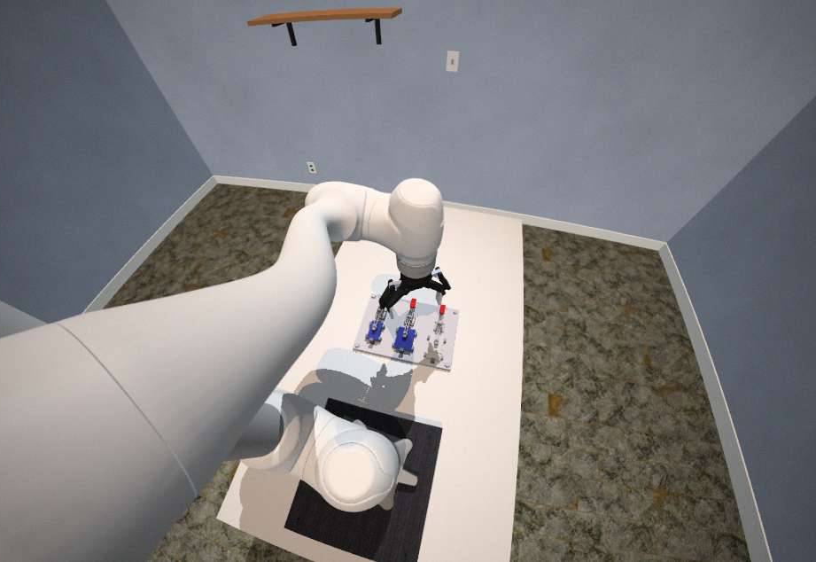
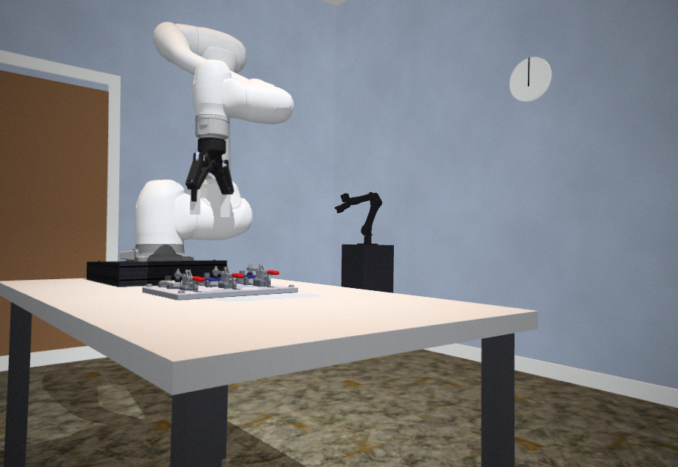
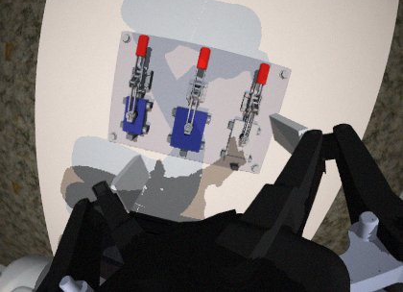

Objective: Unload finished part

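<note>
Wrist view shows your black two-finger gripper spread wide, holding nothing, above the grey finished part at three o'clock on the pale fixture plate; drifting sideways could nudge the neighbouring blue blank.

A pale, dark-legged table carries a grey fixture plate and the arm's black base plate.

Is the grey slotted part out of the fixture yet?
No, still in. The grey part sits in its nest on the plate; the open gripper hangs above, empty.
</note>
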Robot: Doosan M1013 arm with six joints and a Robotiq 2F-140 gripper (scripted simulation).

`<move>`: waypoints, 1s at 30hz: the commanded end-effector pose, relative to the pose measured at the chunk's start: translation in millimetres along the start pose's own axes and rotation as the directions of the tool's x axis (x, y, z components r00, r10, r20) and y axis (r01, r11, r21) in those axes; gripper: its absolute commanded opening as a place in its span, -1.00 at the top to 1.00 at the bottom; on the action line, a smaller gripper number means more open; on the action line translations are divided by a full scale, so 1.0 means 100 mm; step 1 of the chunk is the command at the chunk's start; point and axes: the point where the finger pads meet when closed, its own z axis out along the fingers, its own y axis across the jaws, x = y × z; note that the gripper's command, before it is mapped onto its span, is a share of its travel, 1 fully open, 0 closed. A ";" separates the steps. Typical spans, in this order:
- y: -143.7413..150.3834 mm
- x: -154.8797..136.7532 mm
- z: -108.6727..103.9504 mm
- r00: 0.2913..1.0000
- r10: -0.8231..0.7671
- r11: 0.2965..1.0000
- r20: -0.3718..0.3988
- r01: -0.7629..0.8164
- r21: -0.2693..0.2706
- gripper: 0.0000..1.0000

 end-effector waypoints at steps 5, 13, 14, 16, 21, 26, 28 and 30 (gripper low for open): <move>0.36 -0.48 0.03 0.938 0.348 0.937 0.000 -0.348 -0.003 -1.00; 0.50 -0.74 0.04 0.860 0.511 0.860 0.000 -0.511 -0.003 -1.00; 0.50 -0.74 0.04 0.860 0.511 0.860 0.000 -0.511 -0.003 -1.00; 0.50 -0.74 0.04 0.860 0.511 0.860 0.000 -0.511 -0.003 -1.00; 0.50 -0.74 0.04 0.860 0.511 0.860 0.000 -0.511 -0.003 1.00; 0.50 -0.74 0.04 0.860 0.511 0.860 0.000 -0.511 -0.003 1.00; 0.50 -0.74 0.04 0.860 0.511 0.860 0.000 -0.511 -0.003 1.00; 0.50 -0.74 0.04 0.860 0.511 0.860 0.000 -0.511 -0.003 1.00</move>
